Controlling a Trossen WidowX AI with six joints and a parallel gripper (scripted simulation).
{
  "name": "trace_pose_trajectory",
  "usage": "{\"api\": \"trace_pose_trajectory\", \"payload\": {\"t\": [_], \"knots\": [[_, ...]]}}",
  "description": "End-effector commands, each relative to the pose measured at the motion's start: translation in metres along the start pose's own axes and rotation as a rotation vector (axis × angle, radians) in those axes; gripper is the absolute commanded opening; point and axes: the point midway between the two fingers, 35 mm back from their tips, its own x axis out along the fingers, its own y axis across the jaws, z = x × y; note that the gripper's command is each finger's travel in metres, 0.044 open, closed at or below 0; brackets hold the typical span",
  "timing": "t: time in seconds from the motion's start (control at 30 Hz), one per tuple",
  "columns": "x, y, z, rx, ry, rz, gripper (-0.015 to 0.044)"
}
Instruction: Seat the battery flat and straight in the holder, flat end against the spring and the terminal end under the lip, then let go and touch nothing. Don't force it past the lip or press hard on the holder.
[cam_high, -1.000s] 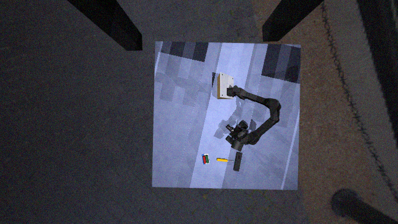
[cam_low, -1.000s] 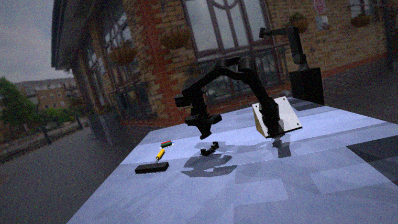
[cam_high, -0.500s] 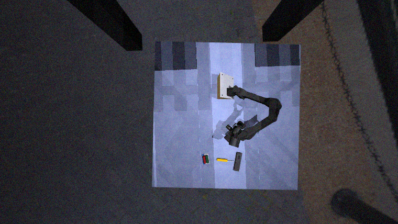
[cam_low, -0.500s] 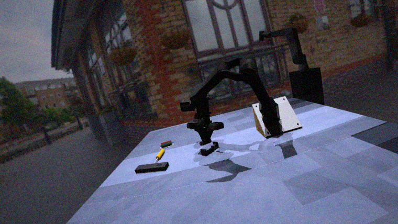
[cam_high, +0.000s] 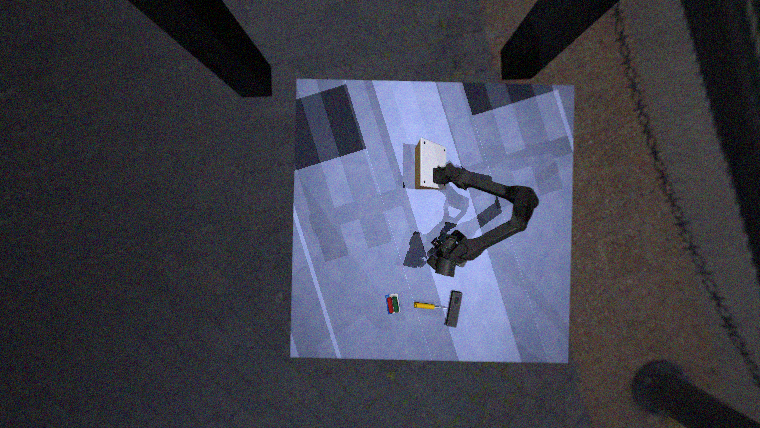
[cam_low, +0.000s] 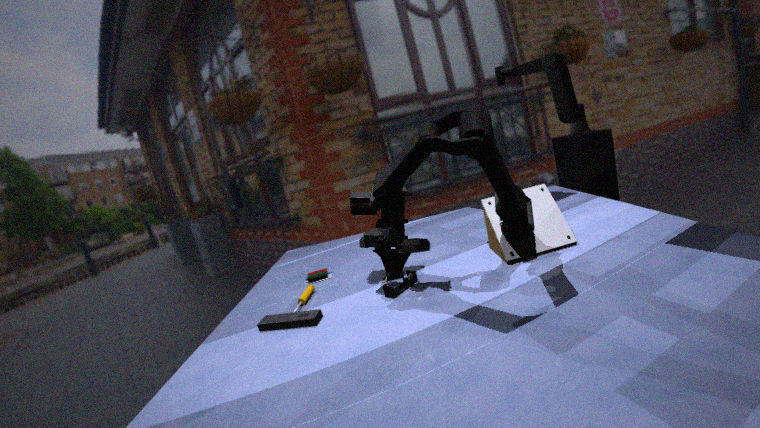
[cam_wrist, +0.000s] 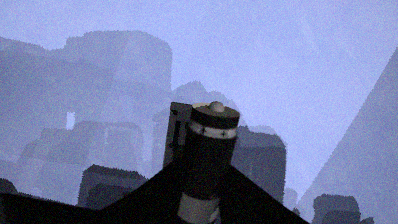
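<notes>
The battery (cam_wrist: 209, 160) is dark, with a white band marked with plus signs and its terminal end toward the top of the wrist view. My gripper (cam_low: 393, 274) (cam_wrist: 202, 169) is shut on it, the fingers on either side of its body. The black holder (cam_low: 392, 289) (cam_wrist: 175, 131) lies on the table directly under the fingertips in the exterior view; in the wrist view only a slotted strip shows, just left of the battery. The spring and most of the holder are hidden. I cannot tell whether the battery touches the holder or lies flat in it.
A yellow-handled screwdriver (cam_high: 424, 305) (cam_low: 306, 294) lies beside a dark block (cam_high: 453, 309) (cam_low: 289, 320). Red, green and blue pieces (cam_high: 392, 304) (cam_low: 318, 274) lie nearby. A white sloped board (cam_high: 432, 154) (cam_low: 547, 220) stands at my arm's base. Another black arm (cam_low: 563, 95) stands behind the table.
</notes>
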Motion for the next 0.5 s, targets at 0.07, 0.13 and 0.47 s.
{"api": "trace_pose_trajectory", "payload": {"t": [0.07, 0.13, 0.47], "knots": [[0.0034, 0.0, -0.0035, 0.011, -0.048, -0.002, 0.0064], [0.0043, -0.0002, -0.0043, 0.012, -0.063, -0.003, 0.0064], [0.0078, 0.0004, -0.0084, 0.015, -0.134, -0.007, 0.0064]]}}
